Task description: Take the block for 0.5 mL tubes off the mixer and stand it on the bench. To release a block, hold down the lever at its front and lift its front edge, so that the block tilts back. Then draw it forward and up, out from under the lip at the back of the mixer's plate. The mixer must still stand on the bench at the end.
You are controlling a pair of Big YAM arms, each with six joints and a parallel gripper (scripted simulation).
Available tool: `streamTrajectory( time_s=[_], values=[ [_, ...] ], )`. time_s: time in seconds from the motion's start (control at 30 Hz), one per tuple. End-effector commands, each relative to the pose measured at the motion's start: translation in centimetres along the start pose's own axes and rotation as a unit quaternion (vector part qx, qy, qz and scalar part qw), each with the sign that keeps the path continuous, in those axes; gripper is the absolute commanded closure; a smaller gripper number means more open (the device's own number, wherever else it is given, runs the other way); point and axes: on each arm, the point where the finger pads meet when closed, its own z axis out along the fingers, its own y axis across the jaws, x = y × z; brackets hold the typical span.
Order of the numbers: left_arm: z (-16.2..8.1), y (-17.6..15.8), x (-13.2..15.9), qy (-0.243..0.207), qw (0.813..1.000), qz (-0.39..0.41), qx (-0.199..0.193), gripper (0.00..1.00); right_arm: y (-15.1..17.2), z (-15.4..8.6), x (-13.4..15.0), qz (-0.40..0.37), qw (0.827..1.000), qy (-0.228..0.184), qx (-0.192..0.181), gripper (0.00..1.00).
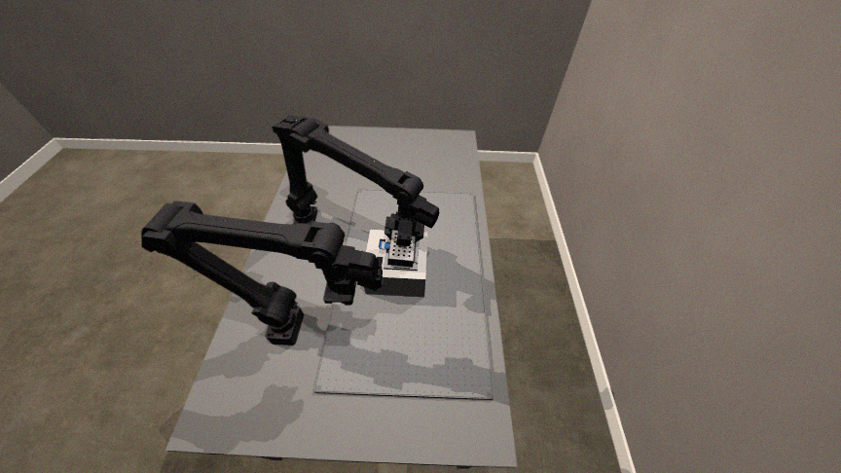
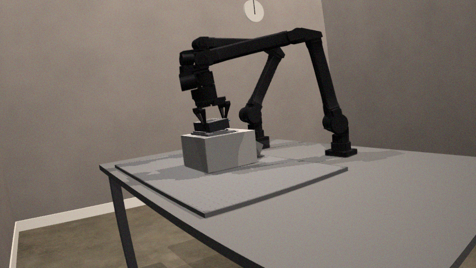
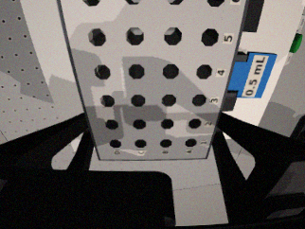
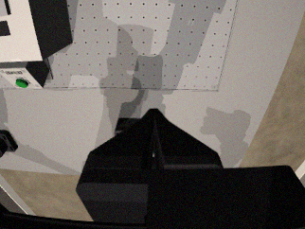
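Right jaws: one pair, pressed together, nothing between; above the bench, off the mixer's side, towards the long edge bearing the arms.

Blue tag: marked "0.5 mL", at the block's front. Lever: not clearly distinguishable.

Block: one, perforated, at the mixer's top; any slight tilt, cannot tell.

Left jaws: one pair, spread wide, pinching the block front to back near its row 1 end.

Mixer: one, standing, nearer the long edge opposite the arms.

Step, as judged: release, grip secured. Next: lever held down, perhaps by the right jaws; front edge raised, then block drawn forward and up.
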Motion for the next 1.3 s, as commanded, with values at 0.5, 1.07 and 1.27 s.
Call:
streamTrajectory(
  time_s=[0.5,1.07,1.27],
  values=[
    [-4.5,0.4,-0.7,-0.027,0.998,0.006,-0.049,1.0,-0.4,-2.8,-1.4,-0.002,0.999,-0.039,0.007,1.0],
    [-6.9,0.6,0.1,-0.03,0.998,-0.003,-0.053,1.0,-0.4,-2.7,-1.3,-0.003,0.999,-0.036,0.007,1.0],
    [-6.6,1.6,-0.2,-0.033,0.998,-0.004,-0.059,1.0,-0.3,-2.7,-1.2,-0.003,0.999,-0.036,0.007,1.0]
  ],
)
